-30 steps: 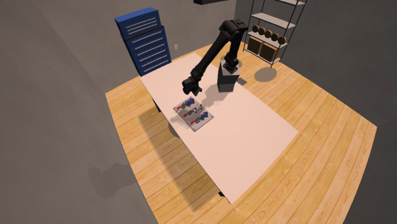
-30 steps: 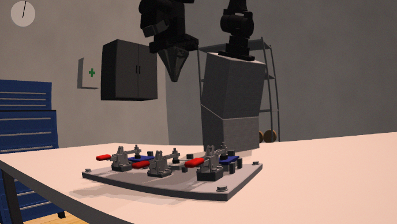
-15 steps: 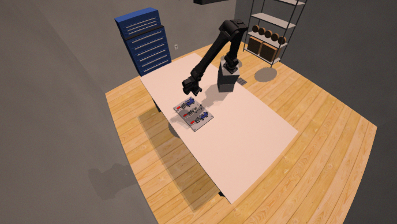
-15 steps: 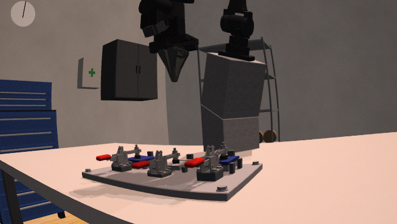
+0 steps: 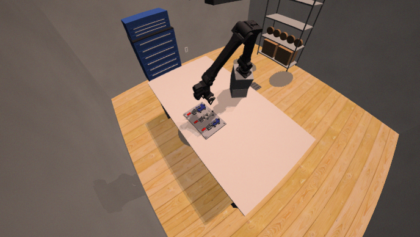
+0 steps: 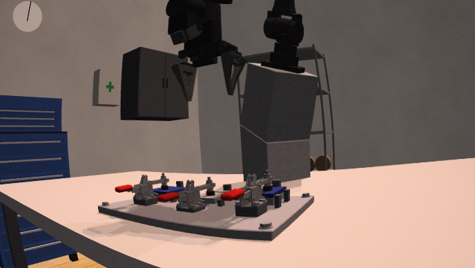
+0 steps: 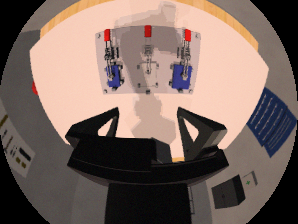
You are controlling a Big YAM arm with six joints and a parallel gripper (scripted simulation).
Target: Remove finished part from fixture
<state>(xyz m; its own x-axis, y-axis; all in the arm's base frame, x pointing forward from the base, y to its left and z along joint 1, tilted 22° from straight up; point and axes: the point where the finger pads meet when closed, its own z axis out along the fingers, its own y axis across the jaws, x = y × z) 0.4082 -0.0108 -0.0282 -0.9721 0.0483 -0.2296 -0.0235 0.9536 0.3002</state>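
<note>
The top view has the fixture plate [image 5: 204, 134] [image 6: 186, 224] [image 7: 129, 85] by the tabletop's long edge opposite the arm's pedestal [image 5: 240, 83] [image 6: 288, 159], nearer the corner by the blue tool chest [image 5: 159, 49] [image 6: 31, 152] [image 7: 274, 121]. The grey finished part [image 5: 210, 115] [image 6: 210, 199] [image 7: 148, 75] sits in its middle station between two blue blanks [image 5: 200, 107] [image 5: 216, 123] [image 6: 169, 189] [image 6: 273, 191] [image 7: 114, 76] [image 7: 181, 77]. Above the table, the gripper [image 5: 211, 101] [image 6: 210, 97] [image 7: 148, 110] stands nearly fully open, holding nothing.

Your gripper [image 5: 211, 101] [image 6: 210, 97] [image 7: 148, 110] changed state: half a second back and a full second back, its fingertips [image 6: 188, 97] met in a closed wedge in the exterior view. By this frame they had parted to a wide gap, one finger swung out to each side, and you had nothing between them.
</note>
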